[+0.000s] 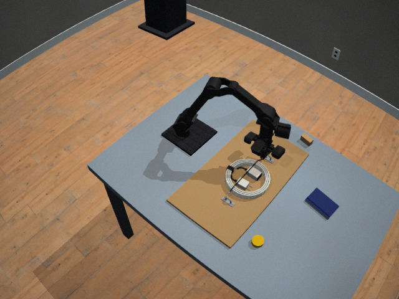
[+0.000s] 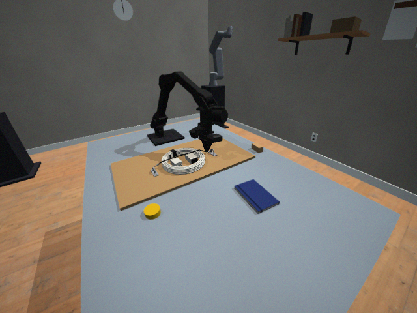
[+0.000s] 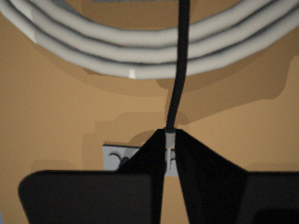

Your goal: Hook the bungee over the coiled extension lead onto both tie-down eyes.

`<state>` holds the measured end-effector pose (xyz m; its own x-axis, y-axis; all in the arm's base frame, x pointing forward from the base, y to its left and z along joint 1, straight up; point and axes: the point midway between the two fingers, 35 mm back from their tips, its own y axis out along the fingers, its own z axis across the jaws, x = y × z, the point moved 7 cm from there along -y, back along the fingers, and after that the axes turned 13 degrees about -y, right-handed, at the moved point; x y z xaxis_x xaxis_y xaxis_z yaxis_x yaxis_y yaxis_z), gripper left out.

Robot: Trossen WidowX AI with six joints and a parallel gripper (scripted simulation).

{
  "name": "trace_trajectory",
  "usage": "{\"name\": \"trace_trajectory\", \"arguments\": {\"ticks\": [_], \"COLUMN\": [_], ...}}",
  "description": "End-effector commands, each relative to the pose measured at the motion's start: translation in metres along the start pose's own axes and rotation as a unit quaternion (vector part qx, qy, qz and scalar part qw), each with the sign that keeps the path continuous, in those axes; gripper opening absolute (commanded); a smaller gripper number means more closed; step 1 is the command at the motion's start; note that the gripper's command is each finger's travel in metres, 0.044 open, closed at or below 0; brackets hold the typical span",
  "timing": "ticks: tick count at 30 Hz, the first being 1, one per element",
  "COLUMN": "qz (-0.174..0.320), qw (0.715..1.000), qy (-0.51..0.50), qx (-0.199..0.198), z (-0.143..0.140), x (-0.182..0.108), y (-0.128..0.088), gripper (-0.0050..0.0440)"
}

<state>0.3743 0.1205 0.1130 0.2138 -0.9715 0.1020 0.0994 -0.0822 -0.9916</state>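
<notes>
1. The white coiled extension lead lies near the middle of the tan rectangular board, and I take it as the landmark. Its white plug and white socket block rest inside the ring.

2. Done, by the look of it — the thin black bungee cord runs across the top of the coil, and its end on the coil's side away from the arm's base reaches the grey metal tie-down eye there. Whether it is truly hooked in is too small to tell.

3. In hand — the black parallel-jaw gripper is pressed together on the bungee's pale end fitting, low over the board just beyond the coil's rim on the arm's side.

4. The second grey tie-down eye sits right by the fingertips, partly hidden behind them. The wrist view shows the fitting beside its base plate, not visibly through the loop.

5. Left, as I judge it: seat that hook in the near eye, then release.

6. The coil appears flat on the board; no lifted rim shows.
</notes>
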Motion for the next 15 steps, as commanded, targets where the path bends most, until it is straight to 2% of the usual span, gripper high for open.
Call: {"name": "trace_trajectory", "arguments": {"ticks": [1, 3, 4, 9, 15], "qz": [0.002, 0.002, 0.002, 0.002, 0.002], "qw": [1.000, 1.000, 1.000, 1.000, 1.000], "qy": [-0.001, -0.001, -0.001, -0.001, -0.001], "qx": [0.014, 0.014, 0.014, 0.014, 0.014], "z": [0.0026, 0.0026, 0.0026, 0.0026, 0.0026], "x": [-0.0016, -0.0016, -0.0016, -0.0016, -0.0016], "y": [-0.0094, -0.0094, -0.0094, -0.0094, -0.0094], "gripper": [-0.0050, -0.0050, 0.0024, 0.0144, 0.0150]}}
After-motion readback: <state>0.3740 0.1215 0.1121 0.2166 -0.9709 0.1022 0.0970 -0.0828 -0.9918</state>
